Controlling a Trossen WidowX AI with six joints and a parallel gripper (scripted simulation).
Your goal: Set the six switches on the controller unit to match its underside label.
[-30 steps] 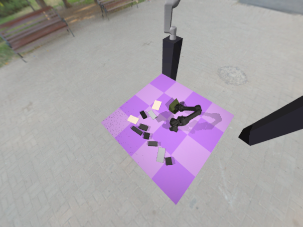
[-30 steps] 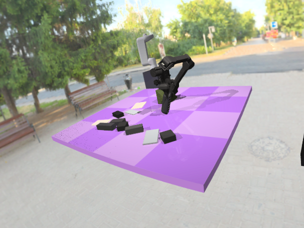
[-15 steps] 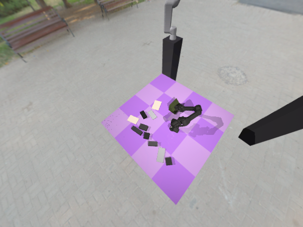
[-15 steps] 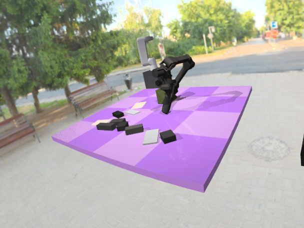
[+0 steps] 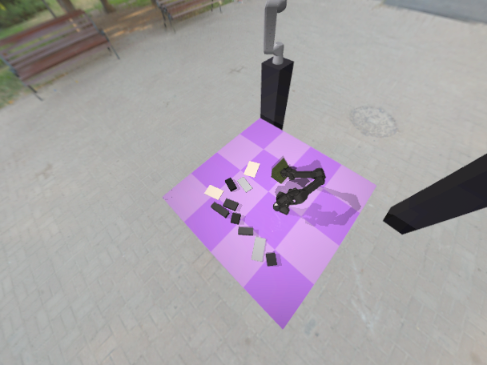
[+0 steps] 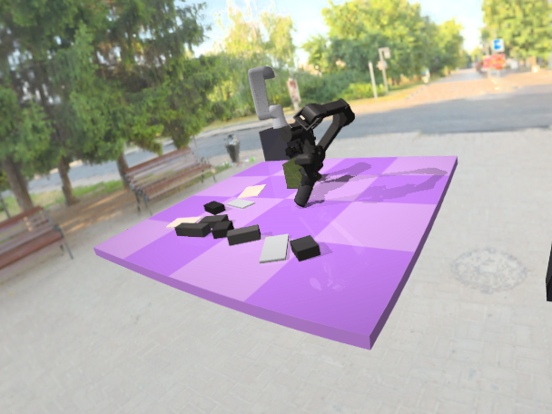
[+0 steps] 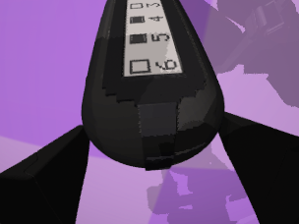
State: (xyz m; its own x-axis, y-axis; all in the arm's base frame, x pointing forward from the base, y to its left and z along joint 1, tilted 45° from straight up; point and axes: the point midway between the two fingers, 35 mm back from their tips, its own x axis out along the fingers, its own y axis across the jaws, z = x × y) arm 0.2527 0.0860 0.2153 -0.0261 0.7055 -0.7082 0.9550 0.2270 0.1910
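Note:
My gripper (image 5: 279, 205) (image 6: 304, 181) (image 7: 153, 127) is shut on the dark grey controller unit (image 5: 277, 207) (image 6: 302, 194) (image 7: 152, 100). It holds the unit tilted on end over the middle of the purple checkered bench (image 5: 280, 296) (image 6: 340, 290) (image 7: 39, 41), with the lower end close to the surface. In the wrist view the underside faces the camera and shows the white label (image 7: 157, 28). On it, squares 4 and 5 are filled, and squares 3 and 6 are empty. The farthest squares are too small to tell. The switches are hidden.
An olive green board (image 5: 280, 169) (image 6: 292, 174) leans behind the arm. Several dark modules (image 5: 231, 204) (image 6: 243, 234), grey plates (image 5: 259, 249) (image 6: 275, 248) and cream plates (image 5: 251, 169) lie on the bench's left half. A black post (image 5: 276, 92) stands at the back corner.

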